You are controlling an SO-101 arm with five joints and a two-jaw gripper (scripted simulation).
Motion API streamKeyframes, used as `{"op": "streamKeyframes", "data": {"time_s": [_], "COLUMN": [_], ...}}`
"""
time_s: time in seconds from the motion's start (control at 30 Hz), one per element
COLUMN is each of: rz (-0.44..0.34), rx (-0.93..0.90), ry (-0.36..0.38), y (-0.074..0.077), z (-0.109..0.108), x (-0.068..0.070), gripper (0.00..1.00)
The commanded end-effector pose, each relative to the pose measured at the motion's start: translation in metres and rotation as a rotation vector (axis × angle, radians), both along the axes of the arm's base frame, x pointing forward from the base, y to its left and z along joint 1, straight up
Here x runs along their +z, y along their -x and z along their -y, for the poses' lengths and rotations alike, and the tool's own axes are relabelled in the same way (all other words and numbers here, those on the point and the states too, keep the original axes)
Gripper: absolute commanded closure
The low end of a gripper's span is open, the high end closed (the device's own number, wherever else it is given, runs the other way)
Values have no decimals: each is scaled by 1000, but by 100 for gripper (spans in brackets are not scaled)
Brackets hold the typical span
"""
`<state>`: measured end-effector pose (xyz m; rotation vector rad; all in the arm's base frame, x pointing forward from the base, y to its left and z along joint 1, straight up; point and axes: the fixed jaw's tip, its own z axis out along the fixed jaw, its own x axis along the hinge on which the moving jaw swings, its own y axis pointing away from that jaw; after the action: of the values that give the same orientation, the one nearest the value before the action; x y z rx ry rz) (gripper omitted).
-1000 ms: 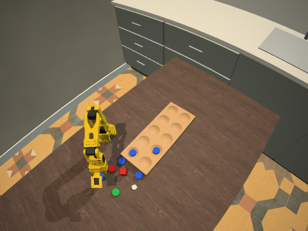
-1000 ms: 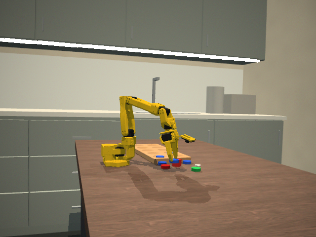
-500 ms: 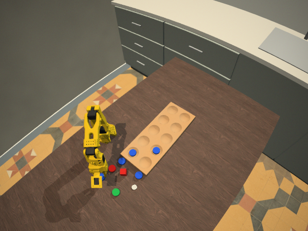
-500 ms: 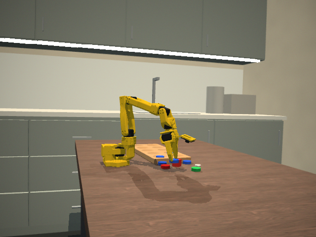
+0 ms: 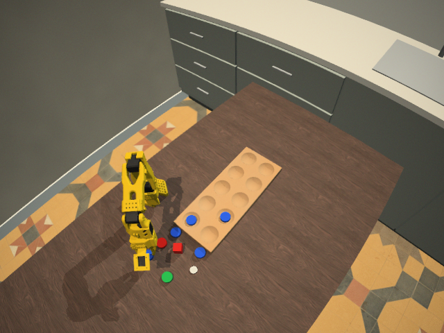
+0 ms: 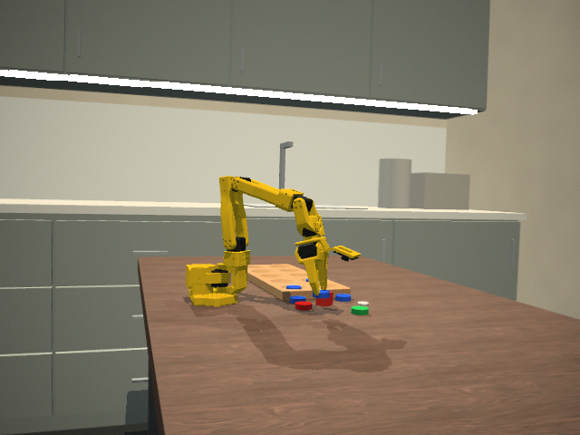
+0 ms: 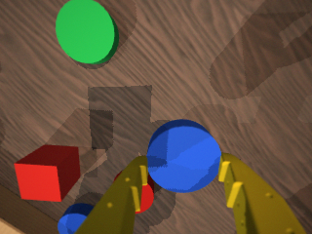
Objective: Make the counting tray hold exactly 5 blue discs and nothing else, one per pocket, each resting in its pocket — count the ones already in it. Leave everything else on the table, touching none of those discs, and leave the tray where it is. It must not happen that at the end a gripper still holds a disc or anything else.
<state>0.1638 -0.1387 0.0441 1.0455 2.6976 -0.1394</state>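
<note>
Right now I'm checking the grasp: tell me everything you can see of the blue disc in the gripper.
The blue disc is a flat, round, plain blue puck with a smooth matte face. The gripper is shut on it, one yellow finger at each side of its rim. It hangs lifted above the table, near the red disc.
</note>
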Motion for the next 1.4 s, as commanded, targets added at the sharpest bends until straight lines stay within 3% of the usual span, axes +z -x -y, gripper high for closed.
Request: {"op": "streamKeyframes", "data": {"time_s": [0.0,0.77,1.37], "rz": [52,55,59], "rx": [20,183,402], "ry": [44,40,34], "y": [-9,-25,-38], "z": [2,-31,-76], "x": [13,14,14], "gripper": [100,100,100]}}
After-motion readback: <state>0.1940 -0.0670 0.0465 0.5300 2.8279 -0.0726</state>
